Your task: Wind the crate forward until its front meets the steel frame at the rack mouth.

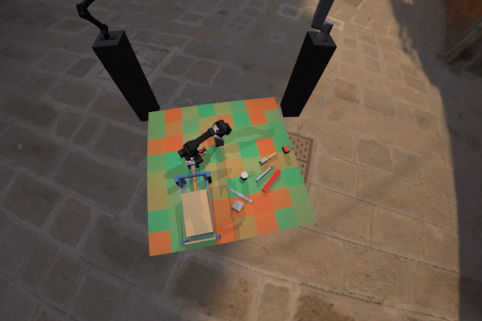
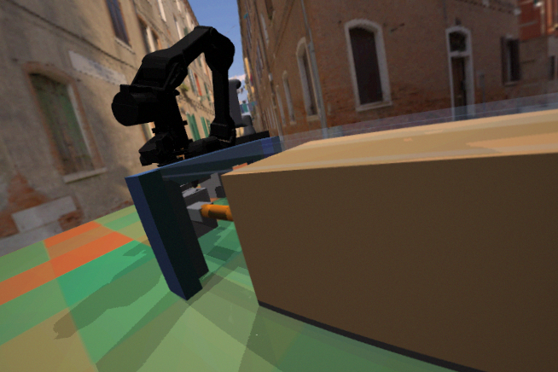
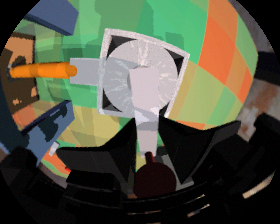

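The tan crate [image 1: 197,213] [image 2: 376,241] sits flat inside the clear-panelled cubby, with a gap between its front and the blue steel frame [image 1: 192,174] [image 2: 154,246] [image 3: 51,15]. An orange strap [image 1: 194,183] [image 2: 216,212] [image 3: 43,70] runs from it through the mouth to the grey winch [image 3: 116,92]. The handle's pale arm [image 3: 145,100] reaches from the winch's middle back towards my fingers, with a dark red knob [image 3: 154,181] at its near end. My gripper [image 3: 145,119] is over the winch, shut on the handle. The key in the hole is hidden under the arm.
Right of the cubby lie a grey block [image 1: 237,205], a grey bar [image 1: 241,195], a white cylinder [image 1: 244,175], a silver tool [image 1: 265,173], a red bar [image 1: 271,180], a wooden-handled tool [image 1: 268,157] and a red cube [image 1: 285,149]. The frame stands close to my gripper.
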`<state>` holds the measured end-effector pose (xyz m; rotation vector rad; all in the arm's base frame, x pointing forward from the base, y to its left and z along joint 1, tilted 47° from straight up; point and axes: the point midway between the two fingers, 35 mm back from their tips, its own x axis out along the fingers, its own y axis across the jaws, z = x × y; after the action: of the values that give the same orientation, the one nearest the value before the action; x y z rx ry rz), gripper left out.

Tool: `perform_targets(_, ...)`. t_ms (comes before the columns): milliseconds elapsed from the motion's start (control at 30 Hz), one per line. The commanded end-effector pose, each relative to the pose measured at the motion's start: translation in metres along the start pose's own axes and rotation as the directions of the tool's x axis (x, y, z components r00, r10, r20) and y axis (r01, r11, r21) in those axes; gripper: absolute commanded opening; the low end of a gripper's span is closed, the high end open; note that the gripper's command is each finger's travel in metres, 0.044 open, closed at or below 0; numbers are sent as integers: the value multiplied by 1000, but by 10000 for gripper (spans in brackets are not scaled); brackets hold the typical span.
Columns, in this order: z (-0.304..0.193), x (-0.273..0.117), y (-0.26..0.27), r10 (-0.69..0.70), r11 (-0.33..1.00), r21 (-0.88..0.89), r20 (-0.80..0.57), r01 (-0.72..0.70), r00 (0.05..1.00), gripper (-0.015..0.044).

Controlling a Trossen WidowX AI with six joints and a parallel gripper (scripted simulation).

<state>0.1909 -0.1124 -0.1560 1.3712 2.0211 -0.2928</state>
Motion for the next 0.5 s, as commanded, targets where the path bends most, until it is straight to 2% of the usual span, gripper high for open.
perform_targets(0, 0, 4, 1, 1, 1000, 7, -1, -1, 1000, 0)
perform_targets(467, 0, 4, 2, 5, 999, 46, -2, -5, 1000, 0)
